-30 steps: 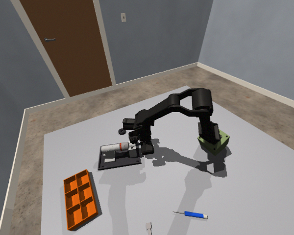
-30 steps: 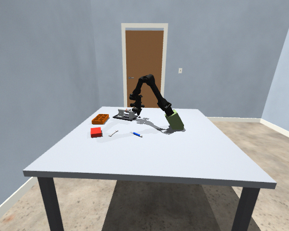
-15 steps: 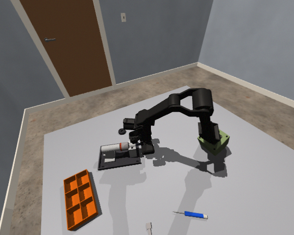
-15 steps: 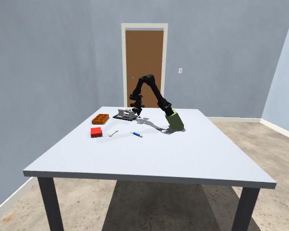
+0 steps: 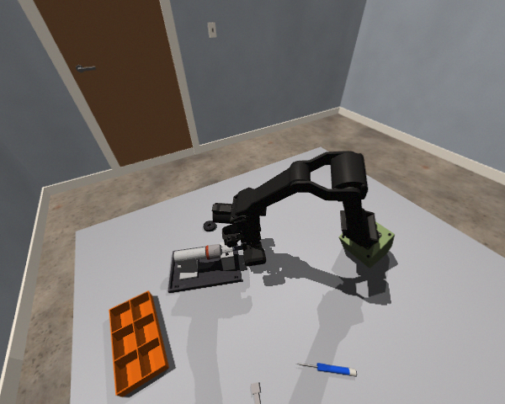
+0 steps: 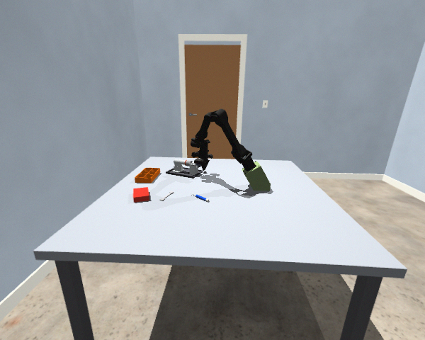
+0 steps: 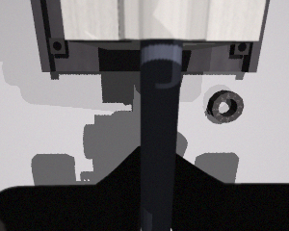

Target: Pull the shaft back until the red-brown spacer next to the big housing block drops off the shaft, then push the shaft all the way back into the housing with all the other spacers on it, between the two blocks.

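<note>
On the pale grey bench (image 6: 241, 234), beneath blue-grey walls and a brown door (image 6: 212, 98), we see our fingers (image 5: 237, 248) clamped on the dark shaft (image 7: 158, 144). It juts from the white housing (image 5: 192, 253) on its black baseplate (image 5: 203, 280), near an orange tray (image 5: 119, 309).

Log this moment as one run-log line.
tool: shut on shaft | dark ring: on table beside fixture base | red-brown spacer: on shaft | orange tray: untouched
</note>
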Robot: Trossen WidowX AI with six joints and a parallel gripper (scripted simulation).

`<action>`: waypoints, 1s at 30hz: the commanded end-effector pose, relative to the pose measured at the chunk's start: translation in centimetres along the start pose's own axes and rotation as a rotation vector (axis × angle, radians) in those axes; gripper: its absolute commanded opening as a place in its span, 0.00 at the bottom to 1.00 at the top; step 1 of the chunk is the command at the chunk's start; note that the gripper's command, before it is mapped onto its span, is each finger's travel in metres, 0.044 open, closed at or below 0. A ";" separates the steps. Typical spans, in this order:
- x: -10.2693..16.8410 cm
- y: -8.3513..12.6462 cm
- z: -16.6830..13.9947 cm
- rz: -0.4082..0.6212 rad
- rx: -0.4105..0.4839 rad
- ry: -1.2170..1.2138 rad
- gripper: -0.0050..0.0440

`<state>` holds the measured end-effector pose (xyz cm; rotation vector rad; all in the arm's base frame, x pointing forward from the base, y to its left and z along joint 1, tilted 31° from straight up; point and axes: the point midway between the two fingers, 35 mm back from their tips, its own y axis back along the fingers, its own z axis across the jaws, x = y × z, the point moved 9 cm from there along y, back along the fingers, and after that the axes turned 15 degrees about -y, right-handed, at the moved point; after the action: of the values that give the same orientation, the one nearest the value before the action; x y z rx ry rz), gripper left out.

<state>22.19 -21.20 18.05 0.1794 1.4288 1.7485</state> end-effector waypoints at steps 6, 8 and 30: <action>-0.1 0.9 0.2 -0.030 -0.003 0.012 0.00; 0.0 0.9 0.2 -0.030 -0.003 0.012 0.00; 0.3 0.9 0.1 -0.030 -0.003 0.012 0.00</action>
<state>21.94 -21.05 17.89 0.1792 1.4287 1.7487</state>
